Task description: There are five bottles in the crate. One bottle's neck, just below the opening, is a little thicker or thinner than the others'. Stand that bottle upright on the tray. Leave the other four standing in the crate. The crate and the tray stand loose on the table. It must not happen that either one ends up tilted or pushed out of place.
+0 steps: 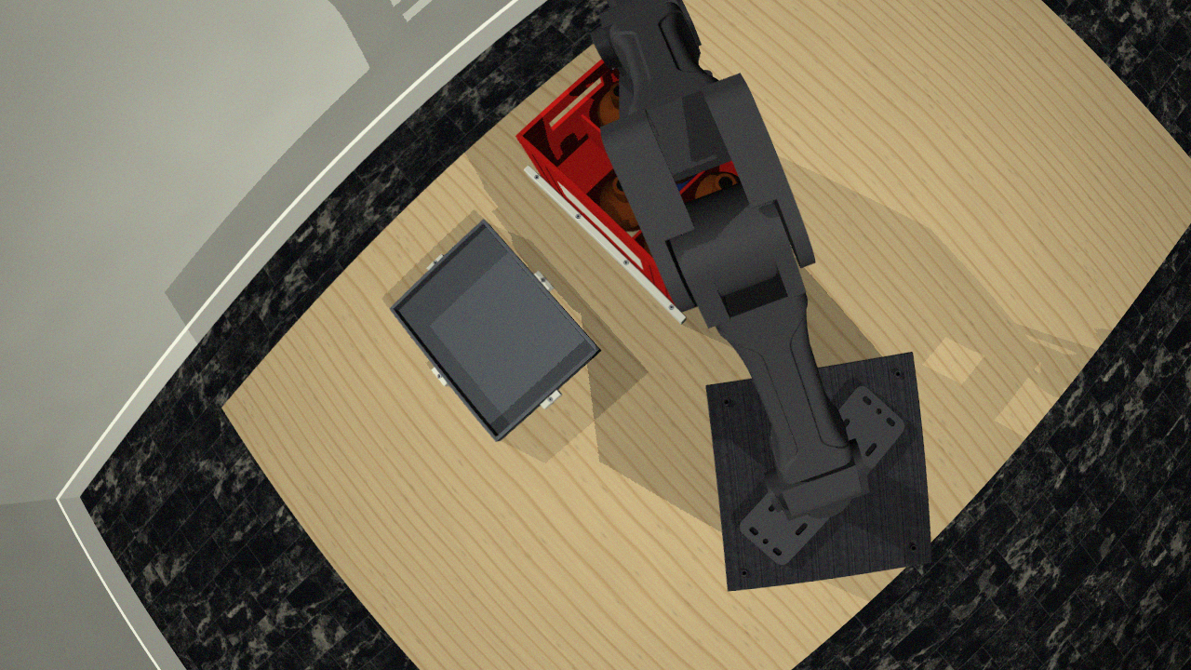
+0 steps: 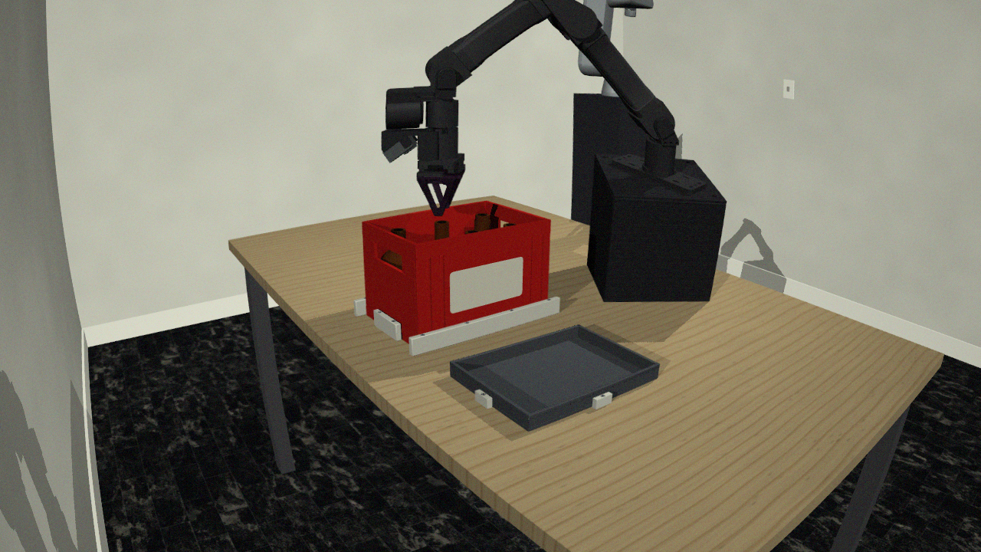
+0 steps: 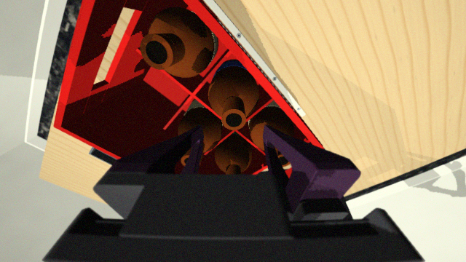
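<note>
The red crate (image 1: 593, 162) (image 2: 428, 288) (image 3: 69, 73) holds brown bottles standing in its compartments. In the wrist view one bottle (image 3: 233, 87) has its opening just beyond the gap between the fingertips. Another bottle (image 3: 196, 47) stands near the crate's far end, and others are partly hidden behind the fingers. My gripper (image 2: 438, 212) (image 3: 233, 130) is open and empty, pointing down just above the bottle necks. A neck (image 2: 441, 230) shows right below it in the exterior view. I cannot tell which neck differs. The grey tray (image 1: 500, 333) (image 2: 562, 370) bears no bottle.
A white rail (image 1: 629, 264) (image 2: 487, 324) runs along the crate's side facing the tray. Small white blocks (image 1: 549, 398) (image 2: 602, 400) stand against the tray's edges. The robot's black base (image 1: 741, 466) (image 2: 658, 240) stands beyond the crate's end. Thin red dividers separate the bottles.
</note>
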### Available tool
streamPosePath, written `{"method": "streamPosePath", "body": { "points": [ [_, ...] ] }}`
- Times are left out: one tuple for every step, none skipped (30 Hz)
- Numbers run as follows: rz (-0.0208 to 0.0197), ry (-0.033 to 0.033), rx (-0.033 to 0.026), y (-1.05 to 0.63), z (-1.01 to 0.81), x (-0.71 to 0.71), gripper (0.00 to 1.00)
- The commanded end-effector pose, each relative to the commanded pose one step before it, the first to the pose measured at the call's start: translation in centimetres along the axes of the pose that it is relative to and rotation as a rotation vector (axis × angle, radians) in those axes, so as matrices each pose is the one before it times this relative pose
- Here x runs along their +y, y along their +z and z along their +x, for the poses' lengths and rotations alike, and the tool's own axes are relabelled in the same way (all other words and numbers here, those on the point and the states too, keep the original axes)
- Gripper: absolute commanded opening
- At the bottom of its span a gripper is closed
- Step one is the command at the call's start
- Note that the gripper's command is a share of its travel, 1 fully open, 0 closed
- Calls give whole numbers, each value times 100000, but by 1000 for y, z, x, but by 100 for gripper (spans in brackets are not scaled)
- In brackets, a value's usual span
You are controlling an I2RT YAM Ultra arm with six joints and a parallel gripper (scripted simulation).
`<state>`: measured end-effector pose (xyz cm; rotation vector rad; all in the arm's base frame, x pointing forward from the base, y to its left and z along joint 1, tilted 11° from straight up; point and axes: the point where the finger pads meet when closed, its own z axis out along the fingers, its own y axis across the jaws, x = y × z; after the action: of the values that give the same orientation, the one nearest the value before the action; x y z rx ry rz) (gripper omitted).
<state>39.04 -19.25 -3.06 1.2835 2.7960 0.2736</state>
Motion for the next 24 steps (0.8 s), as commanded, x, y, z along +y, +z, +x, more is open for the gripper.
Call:
{"method": "streamPosePath", "body": {
  "points": [
    [-432, 399, -653, -78, 149, -17, 61],
    [4, 22, 9, -7, -4, -27, 61],
    [-9, 16, -30, -8, -15, -26, 61],
    [-10, 16, -34, -8, -16, -27, 61],
    [-6, 18, -22, -8, -13, -27, 61],
    [-2, 18, -9, -7, -9, -25, 61],
    [0, 16, -3, -6, -6, -21, 61],
    [0, 11, -2, -4, -4, -15, 61],
    [-1, 6, -4, -2, -3, -9, 61],
    [-1, 2, -4, -1, -2, -4, 61],
    [0, 0, -1, 0, 0, -1, 61],
    [0, 0, 0, 0, 0, 0, 61],
    [0, 0, 0, 0, 0, 0, 61],
    [0, 0, 0, 0, 0, 0, 61],
    [0, 0, 0, 0, 0, 0, 61],
    [0, 0, 0, 0, 0, 0, 61],
    [0, 0, 0, 0, 0, 0, 61],
    [0, 0, 0, 0, 0, 0, 61],
    [0, 0, 0, 0, 0, 0, 61],
    [0, 0, 0, 0, 0, 0, 61],
    [0, 0, 0, 0, 0, 0, 61],
    [0, 0, 0, 0, 0, 0, 61],
    [3, 2, 8, 0, 2, -1, 61],
    [0, 0, 0, 0, 0, 0, 61]
  ]
}}
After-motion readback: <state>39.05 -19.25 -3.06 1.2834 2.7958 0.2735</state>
